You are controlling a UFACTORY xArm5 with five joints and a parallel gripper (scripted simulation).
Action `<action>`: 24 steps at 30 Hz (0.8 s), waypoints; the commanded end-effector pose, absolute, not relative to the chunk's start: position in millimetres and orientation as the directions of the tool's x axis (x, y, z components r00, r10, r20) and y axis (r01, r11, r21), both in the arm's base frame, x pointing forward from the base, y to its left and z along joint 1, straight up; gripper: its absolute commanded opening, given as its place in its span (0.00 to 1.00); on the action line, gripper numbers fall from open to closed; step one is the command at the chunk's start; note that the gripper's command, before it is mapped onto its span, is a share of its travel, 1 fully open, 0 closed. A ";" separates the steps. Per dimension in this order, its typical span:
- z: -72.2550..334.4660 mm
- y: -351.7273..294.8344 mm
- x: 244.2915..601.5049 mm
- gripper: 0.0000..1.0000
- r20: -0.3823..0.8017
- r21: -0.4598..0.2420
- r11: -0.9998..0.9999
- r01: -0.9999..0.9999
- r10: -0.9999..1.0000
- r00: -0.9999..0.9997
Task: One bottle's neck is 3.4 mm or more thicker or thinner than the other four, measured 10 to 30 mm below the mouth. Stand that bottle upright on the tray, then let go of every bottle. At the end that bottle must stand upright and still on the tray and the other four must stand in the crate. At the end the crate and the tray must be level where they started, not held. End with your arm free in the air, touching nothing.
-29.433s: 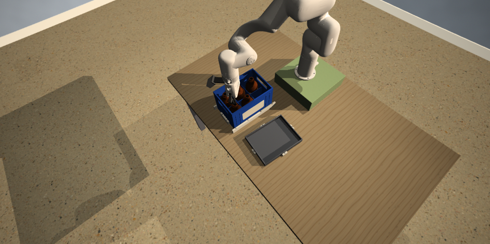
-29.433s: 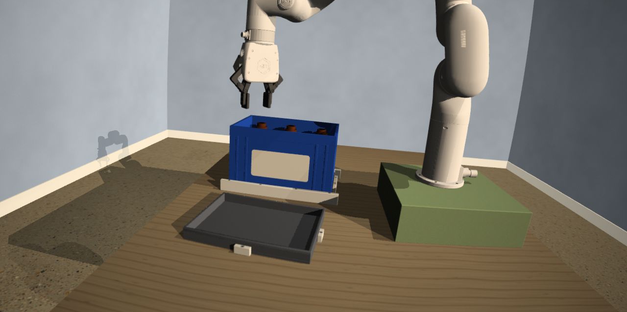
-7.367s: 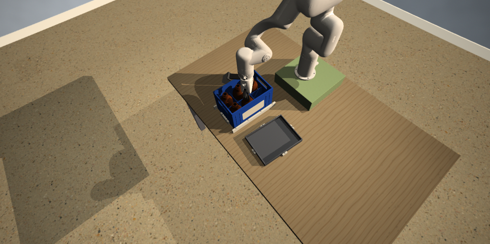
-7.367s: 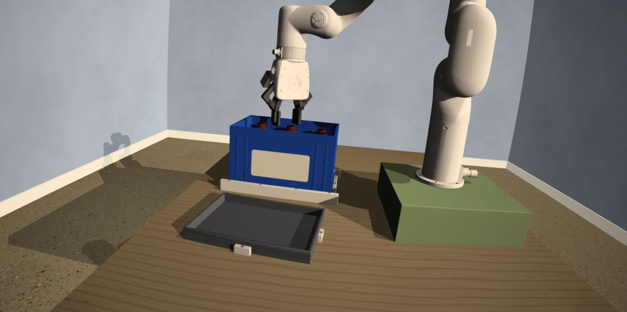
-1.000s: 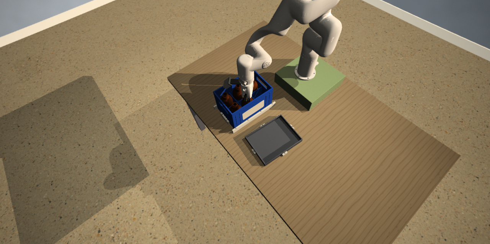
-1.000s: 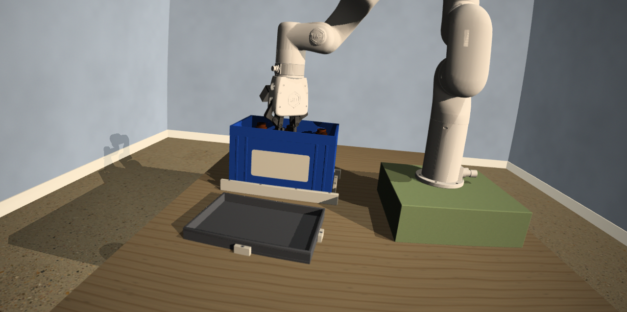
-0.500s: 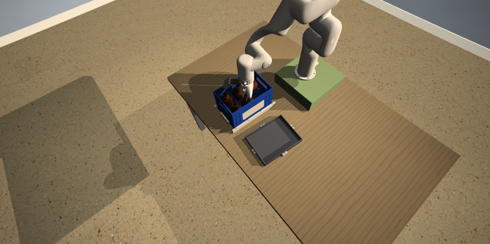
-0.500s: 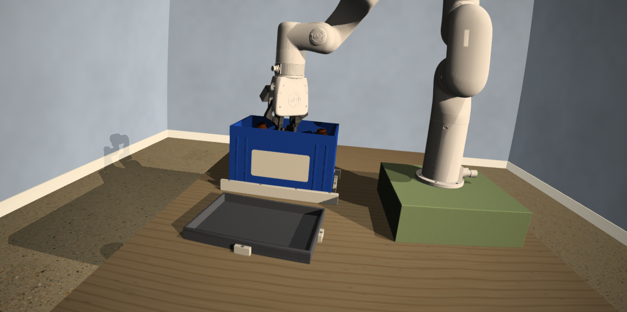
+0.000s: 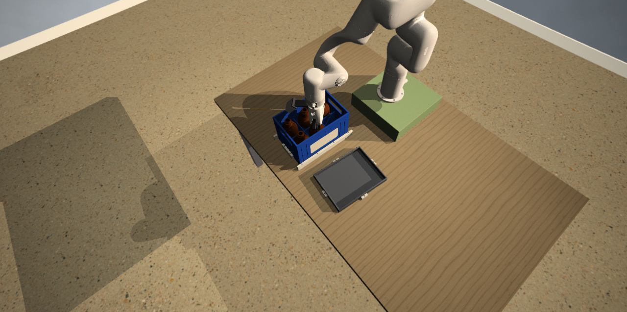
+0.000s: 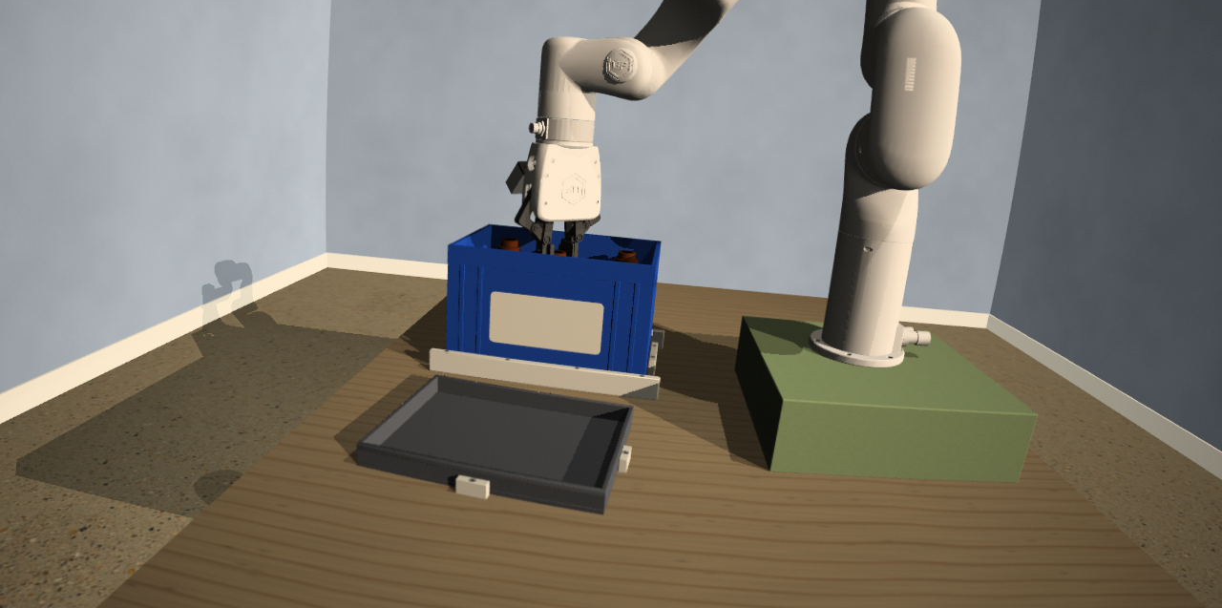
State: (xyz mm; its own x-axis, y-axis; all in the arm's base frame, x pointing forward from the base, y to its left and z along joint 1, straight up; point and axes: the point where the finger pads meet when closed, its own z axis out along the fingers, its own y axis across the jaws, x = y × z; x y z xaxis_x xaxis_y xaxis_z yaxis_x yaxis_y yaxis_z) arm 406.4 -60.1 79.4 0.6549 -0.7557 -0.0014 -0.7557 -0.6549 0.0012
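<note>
A blue crate [image 9: 312, 131] [image 10: 553, 297] stands on the wooden board and holds several brown bottles [image 9: 289, 126]; only their tops show above the rim [image 10: 626, 254]. My gripper [image 10: 558, 248] [image 9: 316, 127] points straight down into the crate's front middle cell. It is shut on the neck of a brown bottle there, which still sits low in the crate. The bottle's body is hidden by the crate wall and the fingers. A dark grey tray [image 9: 349, 177] [image 10: 497, 440] lies in front of the crate.
The arm's green base block [image 9: 397, 103] [image 10: 879, 399] stands to the right of the crate. A pale rail [image 10: 543, 371] runs along the crate's front foot. Small pale stops [image 10: 472, 485] sit at the tray's edges.
</note>
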 end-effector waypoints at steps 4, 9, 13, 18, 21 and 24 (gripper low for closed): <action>87.2 -59.6 407.6 0.00 0.001 -0.001 -0.655 -0.756 -0.756 0.655; 93.1 -58.9 407.5 0.00 0.001 -0.001 -0.655 -0.756 -0.756 0.655; 98.0 -58.4 407.4 0.00 0.001 -0.001 -0.655 -0.756 -0.756 0.655; 101.4 -58.0 407.4 0.00 0.001 -0.001 -0.655 -0.756 -0.756 0.655; 104.6 -57.7 407.4 0.00 0.001 -0.001 -0.655 -0.756 -0.756 0.655; 107.3 -57.4 407.3 0.00 0.001 -0.001 -0.655 -0.756 -0.756 0.655</action>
State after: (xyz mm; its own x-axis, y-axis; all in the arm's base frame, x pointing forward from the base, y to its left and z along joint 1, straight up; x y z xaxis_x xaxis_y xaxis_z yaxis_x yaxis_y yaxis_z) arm 406.0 -57.6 102.0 0.6549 -0.7558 -0.0018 -0.7558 -0.6549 0.0016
